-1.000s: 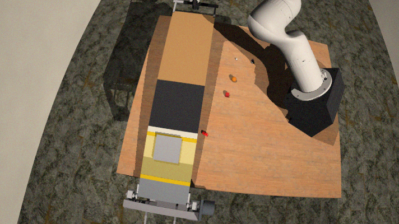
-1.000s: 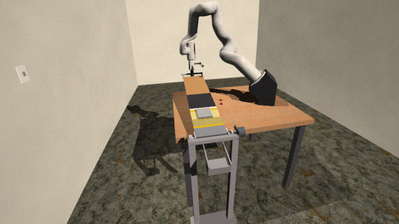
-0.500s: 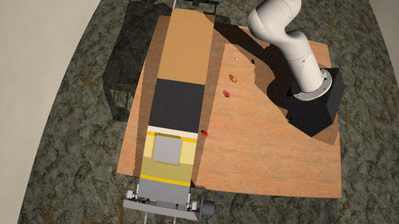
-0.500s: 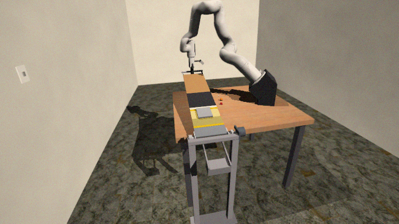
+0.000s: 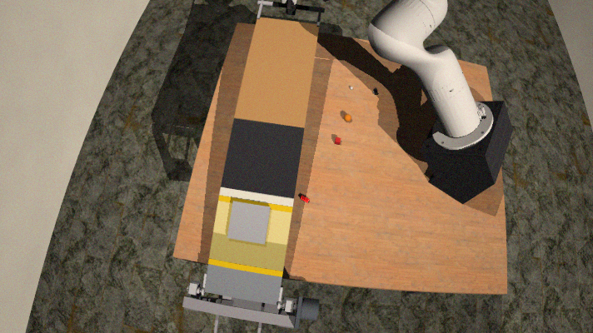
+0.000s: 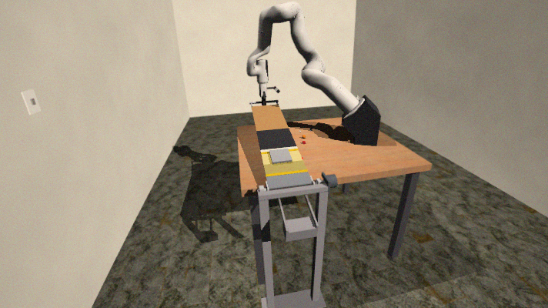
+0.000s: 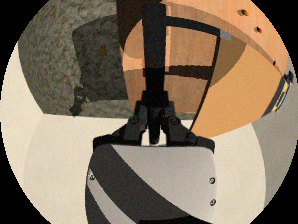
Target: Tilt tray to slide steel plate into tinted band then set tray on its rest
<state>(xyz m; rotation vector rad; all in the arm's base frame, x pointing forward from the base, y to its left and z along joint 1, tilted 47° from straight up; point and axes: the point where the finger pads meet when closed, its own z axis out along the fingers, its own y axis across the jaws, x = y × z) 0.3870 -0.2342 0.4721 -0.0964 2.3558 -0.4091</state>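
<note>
A long tray (image 5: 269, 127) runs from a hinge at the near end up to a black handle bar (image 5: 291, 7) at the far end, which is raised. My gripper (image 5: 289, 8) is shut on that handle bar; it also shows in the wrist view (image 7: 154, 132) and in the exterior view (image 6: 263, 101). The bed has a tan part, a dark patch (image 5: 263, 158), a white strip, then a pale yellow tinted band (image 5: 250, 235) between two solid yellow lines. The grey steel plate (image 5: 248, 222) lies flat in the band, very close to the upper line (image 5: 256, 205); I cannot tell if it touches.
The tray's hinge sits on a grey metal stand (image 6: 289, 223) at the table's near edge. The arm's black base (image 5: 470, 154) stands at the table's right. Small orange (image 5: 347, 116), red (image 5: 337, 140) and other markers lie on the wooden table beside the tray.
</note>
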